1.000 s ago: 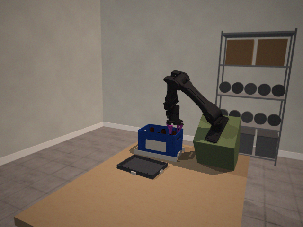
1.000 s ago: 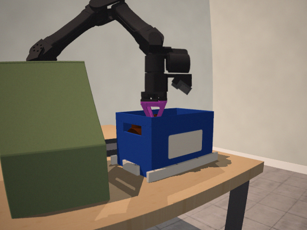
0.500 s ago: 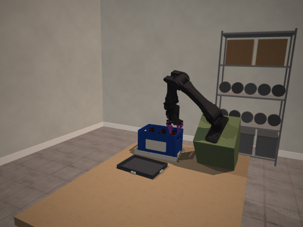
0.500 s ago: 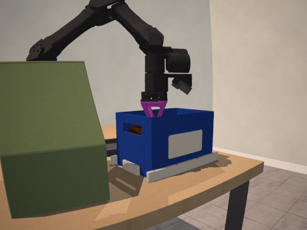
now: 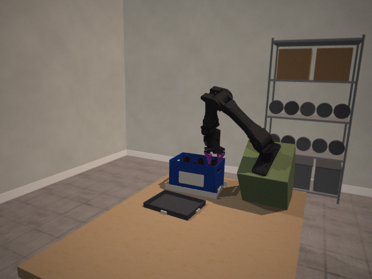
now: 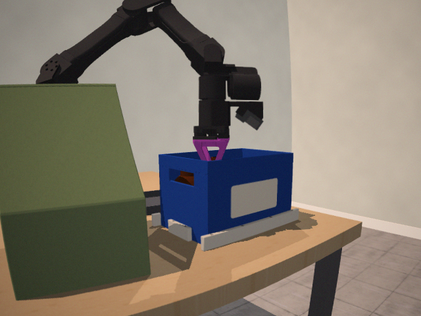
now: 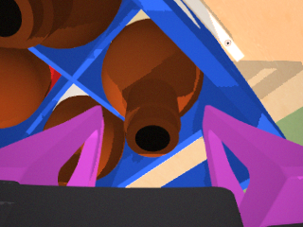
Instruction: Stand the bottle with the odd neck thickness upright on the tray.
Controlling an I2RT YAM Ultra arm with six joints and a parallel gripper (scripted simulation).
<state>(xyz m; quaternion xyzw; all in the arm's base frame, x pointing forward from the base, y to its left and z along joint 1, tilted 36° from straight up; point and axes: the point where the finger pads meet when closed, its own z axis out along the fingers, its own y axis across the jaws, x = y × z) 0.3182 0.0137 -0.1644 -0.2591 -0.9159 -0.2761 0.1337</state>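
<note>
The blue crate (image 5: 192, 168) (image 6: 249, 170) (image 7: 227, 78) stands level on the table, brown bottles upright inside; the shallow black tray (image 5: 174, 204) lies flat nearby, holding no bottle.

Inside the crate (image 5: 211, 180) (image 6: 217, 170) (image 7: 222, 66), free gaps show on both sides of the nearest bottle's neck (image 7: 152, 113), between it and the open gripper's fingers. A second bottle (image 7: 114, 142) crowds the finger on one side; the crate's wall rises close on the other. Above the crate's rim, away from the arm (image 5: 211, 120) (image 6: 212, 88), the air is open. The green block (image 5: 264, 189) (image 6: 74, 245) obstructs one end.
</note>
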